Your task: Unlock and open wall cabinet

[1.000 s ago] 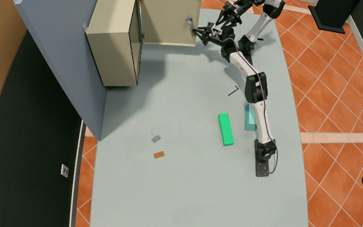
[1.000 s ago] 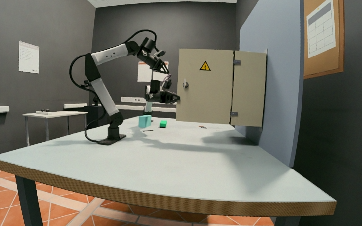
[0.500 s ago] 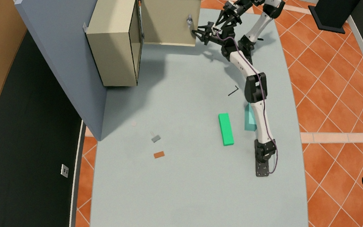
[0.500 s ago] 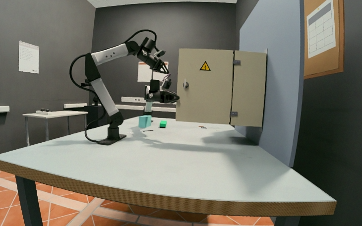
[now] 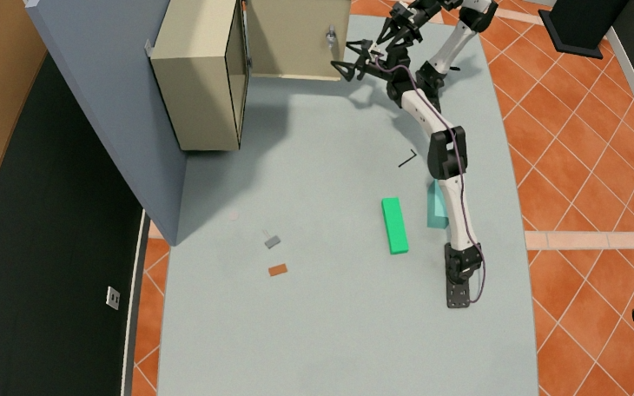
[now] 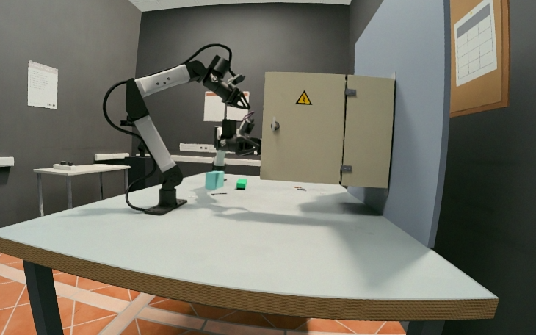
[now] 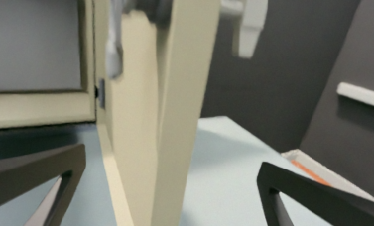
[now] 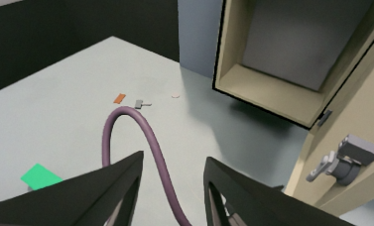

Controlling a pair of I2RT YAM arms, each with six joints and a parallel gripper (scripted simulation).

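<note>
door unlocked, about square to cabinet; key on door's outer face. left fingers wide open around door edge; right fingers part-open, empty. remaining: withdraw.

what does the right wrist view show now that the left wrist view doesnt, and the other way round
Only the right wrist view: a flat green rectangular block, a small flat orange rectangle and a curving purple cable.

Only the left wrist view: a pale wall-mounted rail on the dark grey wall.

Both: the open beige cabinet door, the grey cabinet interior and the pale blue-grey table top.
</note>
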